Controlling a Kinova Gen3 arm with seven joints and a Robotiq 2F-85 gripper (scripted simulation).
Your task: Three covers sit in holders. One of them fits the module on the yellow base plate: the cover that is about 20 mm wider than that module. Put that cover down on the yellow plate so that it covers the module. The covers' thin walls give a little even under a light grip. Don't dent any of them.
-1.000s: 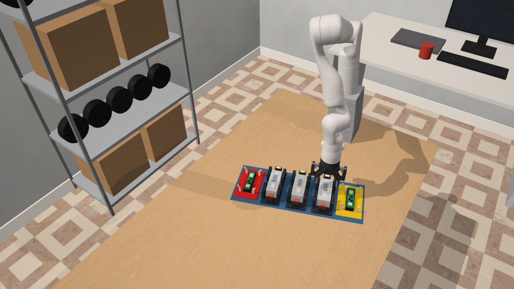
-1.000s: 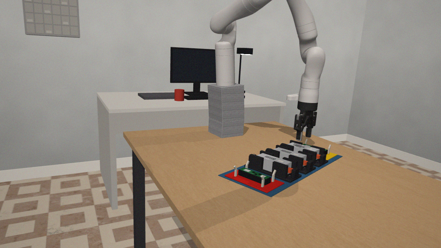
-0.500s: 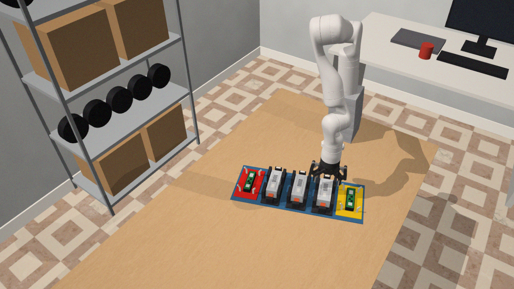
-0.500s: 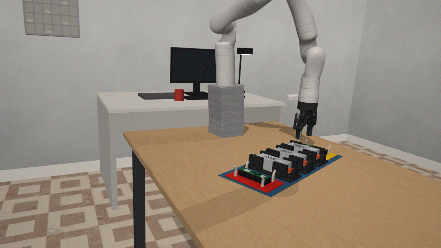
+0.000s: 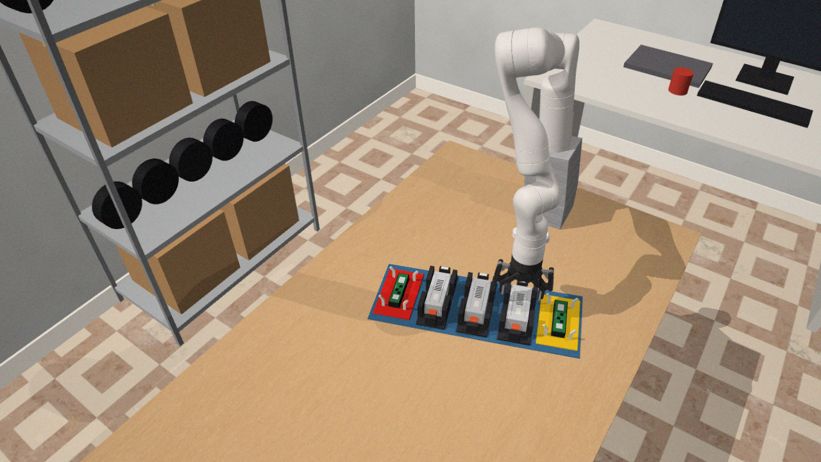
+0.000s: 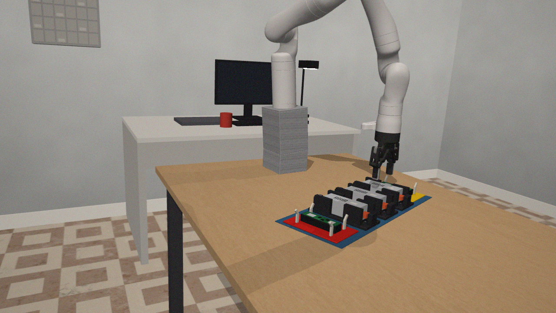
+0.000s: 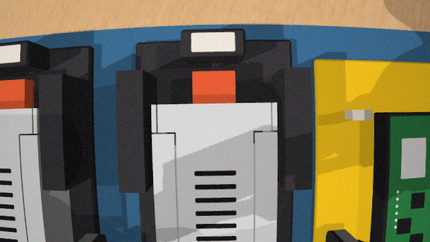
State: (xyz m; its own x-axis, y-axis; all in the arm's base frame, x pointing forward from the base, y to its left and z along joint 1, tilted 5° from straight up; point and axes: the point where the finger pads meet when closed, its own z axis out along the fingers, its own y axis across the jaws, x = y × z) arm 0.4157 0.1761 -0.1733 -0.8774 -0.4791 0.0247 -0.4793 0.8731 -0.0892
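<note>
Three grey covers sit in black holders in a row on a blue mat (image 5: 565,351) (image 7: 107,101). The yellow plate (image 5: 545,339) (image 6: 418,197) (image 7: 336,168) lies at the row's right end and bears a green module (image 5: 558,317) (image 7: 410,188). My gripper (image 5: 523,285) (image 6: 382,171) (image 7: 215,239) is open and empty. It hangs straight over the cover next to the yellow plate (image 5: 518,307) (image 6: 377,182) (image 7: 215,148), with its fingers spread to either side of the cover's far end. The middle cover (image 5: 478,296) (image 6: 359,190) (image 7: 17,151) and the left cover (image 5: 439,290) (image 6: 338,202) stand untouched.
A red plate (image 5: 384,304) (image 6: 311,229) with a second green module (image 5: 397,290) (image 6: 320,218) lies at the row's left end. White pegs stand at the plates' corners. The arm's grey pedestal (image 5: 565,183) (image 6: 285,144) stands at the table's back. A shelf and a desk stand off the table.
</note>
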